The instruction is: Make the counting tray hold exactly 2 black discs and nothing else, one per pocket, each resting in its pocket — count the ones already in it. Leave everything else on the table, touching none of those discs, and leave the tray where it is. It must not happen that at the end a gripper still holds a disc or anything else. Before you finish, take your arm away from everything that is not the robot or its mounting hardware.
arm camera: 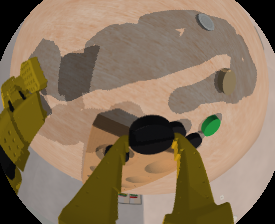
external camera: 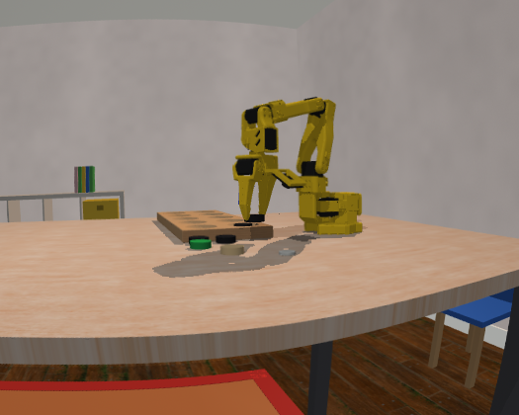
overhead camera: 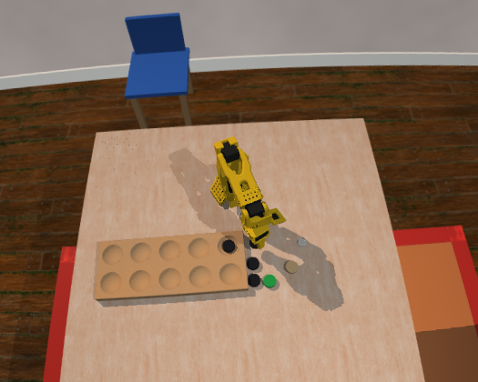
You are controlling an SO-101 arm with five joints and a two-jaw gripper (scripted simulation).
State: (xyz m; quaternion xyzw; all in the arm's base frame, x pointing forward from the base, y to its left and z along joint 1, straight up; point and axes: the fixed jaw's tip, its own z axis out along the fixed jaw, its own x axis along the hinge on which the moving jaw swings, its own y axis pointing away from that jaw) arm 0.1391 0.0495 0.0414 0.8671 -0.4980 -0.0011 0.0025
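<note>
The wooden counting tray (overhead camera: pixel 171 265) has several round pockets. One black disc (overhead camera: pixel 228 246) rests in its far right pocket; the other pockets show empty. My gripper (overhead camera: pixel 257 242) is shut on another black disc (arm camera: pixel 152 133) and holds it a little above the table, just off the tray's right end; this shows in the exterior view (external camera: pixel 255 217). Two more black discs (overhead camera: pixel 252 263) (overhead camera: pixel 254 280) lie on the table beside the tray's right edge.
A green disc (overhead camera: pixel 269 281), a tan disc (overhead camera: pixel 291 266) and a small grey disc (overhead camera: pixel 301 242) lie on the table to the right of the tray. The arm's base (external camera: pixel 330 212) stands behind them. A blue chair (overhead camera: pixel 157 68) is beyond the table's far edge.
</note>
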